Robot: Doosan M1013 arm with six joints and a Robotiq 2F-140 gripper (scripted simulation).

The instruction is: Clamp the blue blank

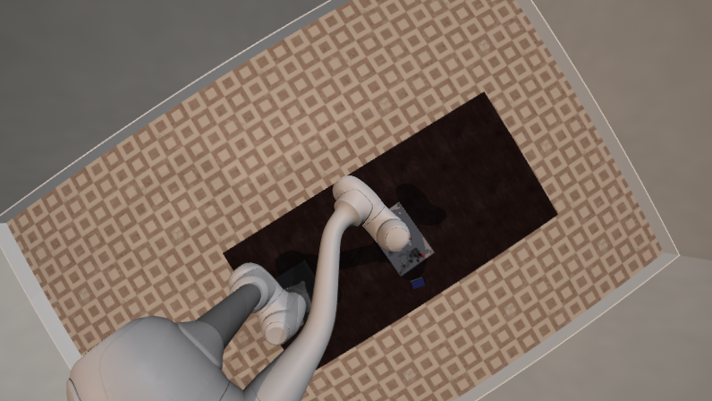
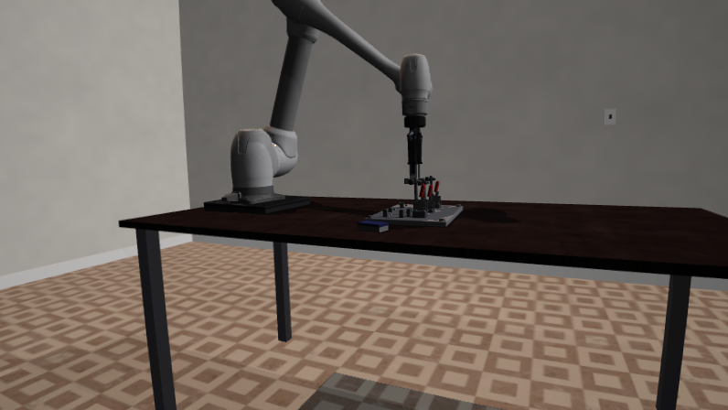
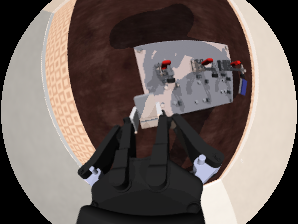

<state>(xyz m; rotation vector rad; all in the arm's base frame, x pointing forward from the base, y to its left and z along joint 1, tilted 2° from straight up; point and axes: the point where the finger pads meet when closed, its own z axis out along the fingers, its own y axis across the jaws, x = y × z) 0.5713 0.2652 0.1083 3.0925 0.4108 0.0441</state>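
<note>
The flat rectangular block [image 1: 418, 283] [image 2: 373, 224] [image 3: 243, 87] low right of centre in the top view was deep blue on top. The clamp handles [image 2: 430, 190] [image 3: 207, 62] were bright red, the rectangular tabletop [image 1: 478, 159] [image 2: 585, 229] [image 3: 95, 75] dark brown, the floor patterned with tan-and-brown squares.
</note>
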